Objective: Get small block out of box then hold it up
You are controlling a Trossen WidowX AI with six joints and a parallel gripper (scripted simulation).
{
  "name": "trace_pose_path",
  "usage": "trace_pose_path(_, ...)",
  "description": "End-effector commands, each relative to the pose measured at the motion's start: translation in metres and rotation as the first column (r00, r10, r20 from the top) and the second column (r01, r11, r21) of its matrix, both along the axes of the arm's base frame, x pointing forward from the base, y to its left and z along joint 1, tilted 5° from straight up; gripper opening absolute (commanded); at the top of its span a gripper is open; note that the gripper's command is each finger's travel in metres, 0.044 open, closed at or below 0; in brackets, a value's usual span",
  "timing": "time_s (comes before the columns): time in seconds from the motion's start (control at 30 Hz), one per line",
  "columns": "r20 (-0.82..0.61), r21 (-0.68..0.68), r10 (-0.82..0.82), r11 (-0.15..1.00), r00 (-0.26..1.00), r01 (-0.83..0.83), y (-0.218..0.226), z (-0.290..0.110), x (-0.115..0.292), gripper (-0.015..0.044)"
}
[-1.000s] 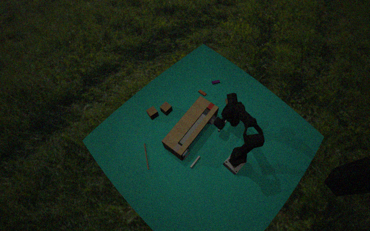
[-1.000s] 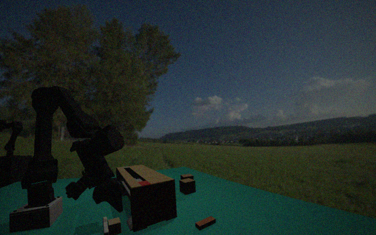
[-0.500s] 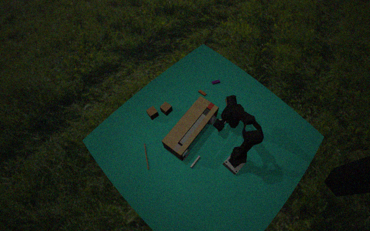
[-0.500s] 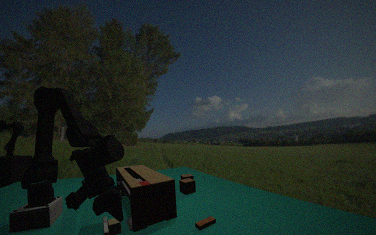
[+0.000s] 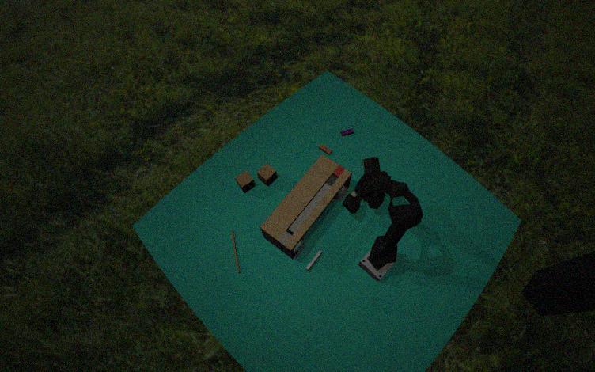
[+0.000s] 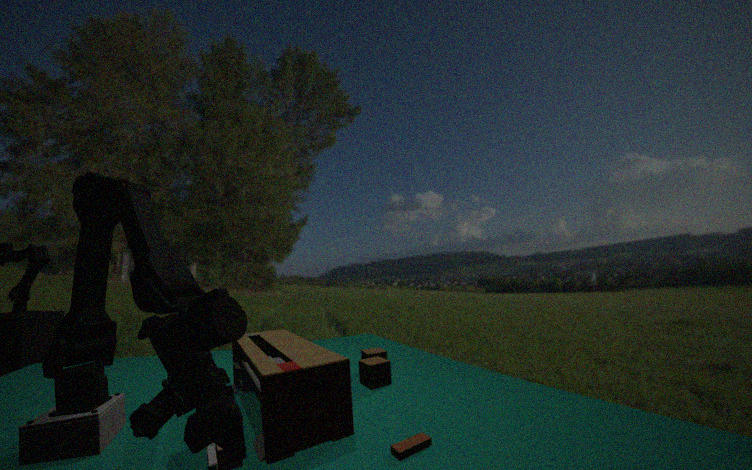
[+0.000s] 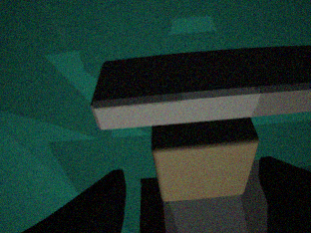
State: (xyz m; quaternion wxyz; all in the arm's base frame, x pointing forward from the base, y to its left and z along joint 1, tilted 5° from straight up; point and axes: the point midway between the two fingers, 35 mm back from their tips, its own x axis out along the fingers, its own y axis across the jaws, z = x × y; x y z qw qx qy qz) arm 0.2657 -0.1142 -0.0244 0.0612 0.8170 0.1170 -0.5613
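The long tan box [image 5: 298, 201] [image 6: 305, 399] lies on the green mat [image 5: 307, 316], with a red mark [image 5: 339, 170] [image 6: 288, 365] at the end nearest my arm. The small tan block [image 7: 202, 170] is outside the box, on the mat by that end. My gripper [image 5: 350, 203] [image 6: 213, 448] [image 7: 191, 174] is open and hangs low over it. In the wrist view its dark fingers stand on either side of the block and do not close on it. A pale stick lies crosswise just beyond the block. In the top and exterior views the gripper hides the block.
Two brown cubes [image 5: 244, 180] [image 5: 267, 173] [image 6: 374, 371] stand behind the box. An orange brick [image 5: 324, 149] [image 6: 410, 445] and a purple piece [image 5: 346, 131] lie past the red-marked end. A thin rod [image 5: 235, 252] and a white stick lie near the other end. The arm base [image 5: 375, 265] [image 6: 72, 429] stands in front of the box.
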Motion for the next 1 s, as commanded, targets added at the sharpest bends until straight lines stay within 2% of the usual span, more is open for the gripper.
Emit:
trace_pose_path(0.0, -0.005, 0.006, 0.006, 1.000, 1.000, -0.006, 0.002, -0.010, -0.003, 0.0285)
trace_pose_path(0.1, -0.005, 0.006, 0.006, 1.000, 1.000, -0.006, 0.002, -0.012, -0.003, 0.0285)
trace_pose_path(0.37, -0.005, 0.006, 0.006, 1.000, 1.000, -0.006, 0.002, -0.012, -0.003, 0.0075)
trace_pose_path(0.47, -0.005, 0.006, 0.006, 1.000, 1.000, -0.006, 0.002, -0.012, -0.003, 0.0055)
trace_pose_path(0.53, -0.005, 0.006, 0.006, 1.000, 1.000, -0.006, 0.001, -0.008, -0.003, 0.0002)
trace_pose_path(0.87, -0.005, 0.004, 0.000, 1.000, 1.000, 0.000, 0.000, 0.048, 0.001, 0.0000)
trace_pose_path(0.97, -0.005, 0.004, 0.000, 1.000, 1.000, 0.000, 0.000, 0.052, 0.001, 0.0000)
